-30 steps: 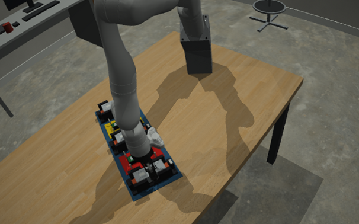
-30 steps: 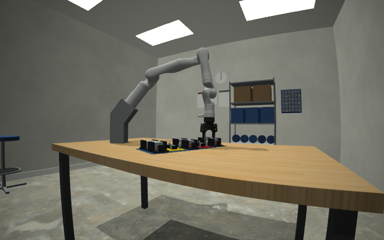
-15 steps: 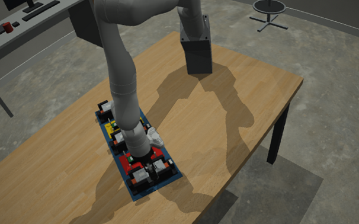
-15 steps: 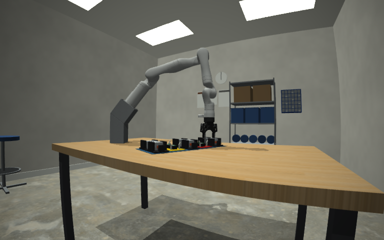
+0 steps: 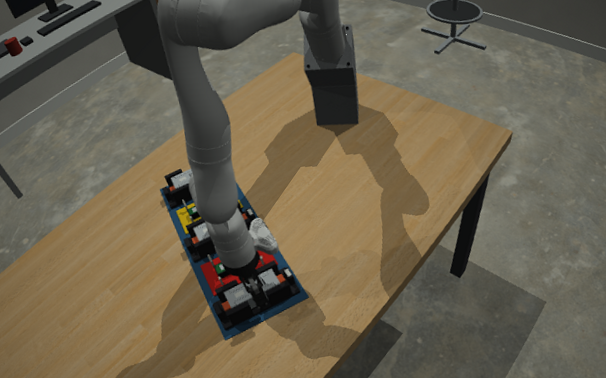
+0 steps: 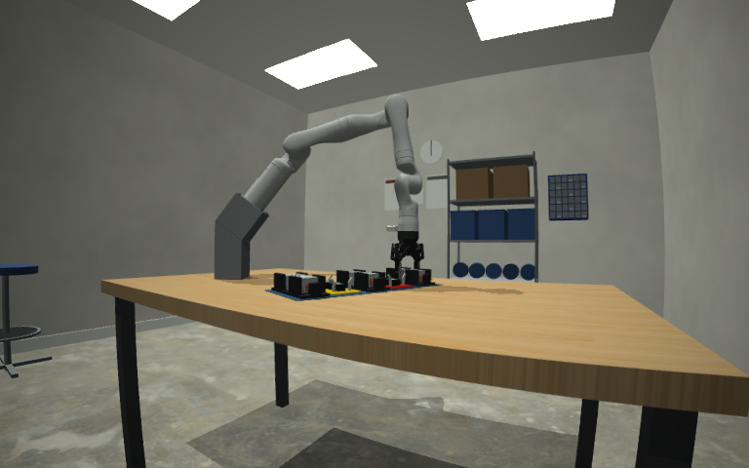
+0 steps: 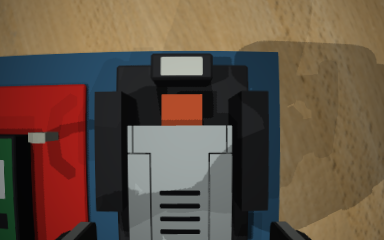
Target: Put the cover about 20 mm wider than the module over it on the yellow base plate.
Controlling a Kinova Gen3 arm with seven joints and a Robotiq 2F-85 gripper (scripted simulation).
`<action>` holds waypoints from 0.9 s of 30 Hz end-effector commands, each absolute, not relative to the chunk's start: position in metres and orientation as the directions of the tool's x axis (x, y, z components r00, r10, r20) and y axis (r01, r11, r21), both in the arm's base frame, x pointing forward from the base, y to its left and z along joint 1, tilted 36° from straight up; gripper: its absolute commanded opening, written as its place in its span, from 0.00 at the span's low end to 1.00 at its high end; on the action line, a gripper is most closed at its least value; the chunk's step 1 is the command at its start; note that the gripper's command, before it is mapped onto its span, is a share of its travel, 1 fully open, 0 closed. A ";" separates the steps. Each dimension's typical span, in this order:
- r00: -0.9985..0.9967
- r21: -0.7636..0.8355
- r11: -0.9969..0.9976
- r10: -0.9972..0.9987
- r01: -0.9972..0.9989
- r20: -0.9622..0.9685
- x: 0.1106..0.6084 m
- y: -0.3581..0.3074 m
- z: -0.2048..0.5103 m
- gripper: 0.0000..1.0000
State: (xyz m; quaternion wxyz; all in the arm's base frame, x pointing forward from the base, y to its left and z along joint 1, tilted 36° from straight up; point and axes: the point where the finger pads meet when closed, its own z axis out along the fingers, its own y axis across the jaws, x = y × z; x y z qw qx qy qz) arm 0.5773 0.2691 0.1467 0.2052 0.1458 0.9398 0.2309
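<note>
A blue mat on the wooden table carries three grey covers in black holders. The far cover point(image 5: 179, 180) and the middle cover point(image 5: 201, 231) stand on either side of the yellow base plate point(image 5: 184, 216), whose module is mostly hidden behind my arm. My gripper point(image 5: 255, 287) is open and empty, pointing straight down over the near cover point(image 7: 177, 180). In the wrist view its fingertips show at the bottom corners, one on each side of this cover and its black holder point(image 7: 182, 140). From the side, the gripper point(image 6: 407, 259) hangs just above the holder.
A red plate point(image 7: 55, 150) with a green module point(image 7: 5, 190) lies beside the near holder. An orange tab point(image 7: 181, 107) and a white label point(image 7: 181, 66) sit at the holder's end. The arm's grey base point(image 5: 333, 86) stands at the table's far side.
</note>
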 end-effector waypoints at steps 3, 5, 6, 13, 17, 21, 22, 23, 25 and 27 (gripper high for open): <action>-0.871 0.494 0.852 0.367 0.174 -0.327 0.581 0.268 0.147 1.00; -0.872 0.494 0.851 0.370 0.179 -0.320 0.579 0.269 0.146 1.00; -0.872 0.494 0.851 0.370 0.179 -0.320 0.580 0.269 0.145 1.00; -0.871 0.494 0.852 0.367 0.175 -0.326 0.585 0.272 0.140 1.00; -0.871 0.494 0.852 0.367 0.174 -0.327 0.586 0.272 0.139 1.00; -0.871 0.494 0.852 0.367 0.174 -0.327 0.586 0.272 0.139 1.00; -0.872 0.495 0.850 0.371 0.181 -0.319 0.583 0.272 0.139 1.00; -0.872 0.495 0.850 0.371 0.180 -0.320 0.584 0.272 0.139 1.00; -0.872 0.495 0.851 0.370 0.179 -0.321 0.584 0.272 0.139 1.00; -0.871 0.494 0.851 0.369 0.177 -0.323 0.585 0.272 0.139 1.00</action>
